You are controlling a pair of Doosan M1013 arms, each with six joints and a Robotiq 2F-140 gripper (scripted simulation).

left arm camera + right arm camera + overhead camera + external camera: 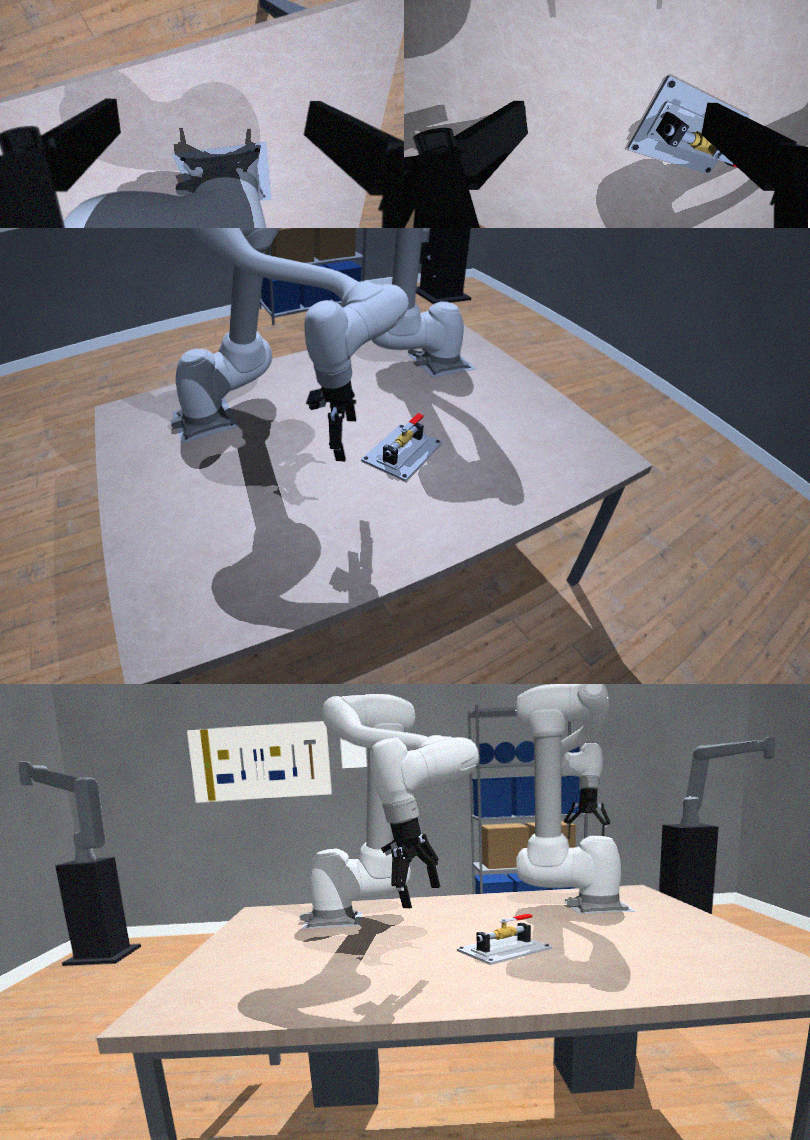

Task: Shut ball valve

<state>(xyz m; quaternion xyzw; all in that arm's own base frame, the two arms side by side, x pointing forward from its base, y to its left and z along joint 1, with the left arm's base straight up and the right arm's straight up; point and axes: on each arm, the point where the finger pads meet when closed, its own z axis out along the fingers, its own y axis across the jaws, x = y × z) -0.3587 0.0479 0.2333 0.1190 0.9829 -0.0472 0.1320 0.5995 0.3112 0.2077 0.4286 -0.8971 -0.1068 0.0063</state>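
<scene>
Exterior view: the right pincer point(338, 451) point(420, 894) point(615, 118) hangs released, apart from the ball valve point(404, 439) point(505, 931) point(703, 142) on the desk point(170, 511) point(170, 1001) point(310, 60) point(569, 60). Its red lever point(416, 419) point(522, 916) point(735, 166) lies along the pipe, so the whole closing turn seems left; beyond, the left pincer point(587, 830) point(212, 117) is released too.

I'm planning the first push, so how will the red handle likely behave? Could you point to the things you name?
The red handle point(417, 419) point(522, 916) point(735, 166) looks thin but stiff, so it probably won't bend much. Pushed sideways, it should swing round rather than slide, being joined atop the yellow valve point(404, 439) point(505, 932) point(703, 143). Tipping seems unlikely, given the wide, flat plate point(374, 455) point(535, 947) point(686, 91) below.
</scene>
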